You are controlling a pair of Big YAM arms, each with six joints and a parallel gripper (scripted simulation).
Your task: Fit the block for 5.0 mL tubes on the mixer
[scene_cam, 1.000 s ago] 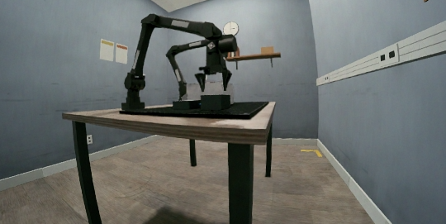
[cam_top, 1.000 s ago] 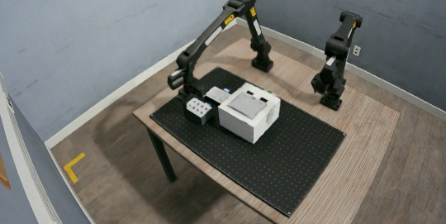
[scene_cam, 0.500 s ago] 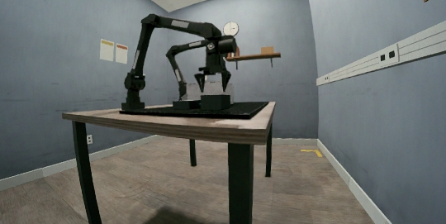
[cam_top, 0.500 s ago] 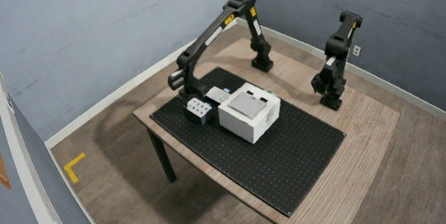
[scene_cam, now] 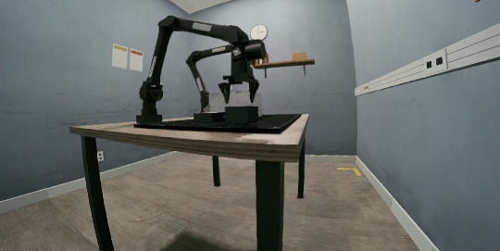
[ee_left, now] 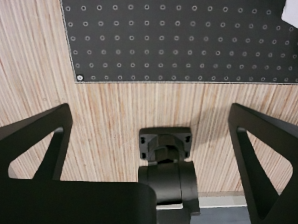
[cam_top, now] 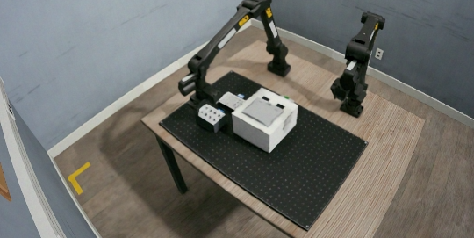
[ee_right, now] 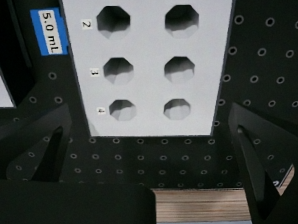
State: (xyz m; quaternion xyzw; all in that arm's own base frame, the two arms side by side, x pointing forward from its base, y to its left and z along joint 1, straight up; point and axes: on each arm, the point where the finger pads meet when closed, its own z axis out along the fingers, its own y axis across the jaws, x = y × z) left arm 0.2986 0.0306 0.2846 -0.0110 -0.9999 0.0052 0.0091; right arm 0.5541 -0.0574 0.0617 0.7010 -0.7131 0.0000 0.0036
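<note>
The block for 5.0 mL tubes [cam_top: 211, 117] is a dark block with a white top and two rows of holes. It stands on the black mat to the left of the white mixer [cam_top: 264, 119]. The right wrist view shows its top [ee_right: 149, 43] and a blue "5.0 mL" label [ee_right: 49, 31]. My right gripper [cam_top: 201, 98] is open and hovers just above this block, with a finger on each side and nothing held; it also shows in the right wrist view [ee_right: 149, 132] and the side view [scene_cam: 239, 91]. My left gripper [cam_top: 347, 90] is open and empty, folded back near its base.
A second block [cam_top: 231, 101] stands behind the 5.0 mL block, against the mixer. The mixer's grey plate [cam_top: 262, 111] has no block on it. The left wrist view shows the left arm's base [ee_left: 166, 145] on the wood and the mat's corner [ee_left: 80, 78].
</note>
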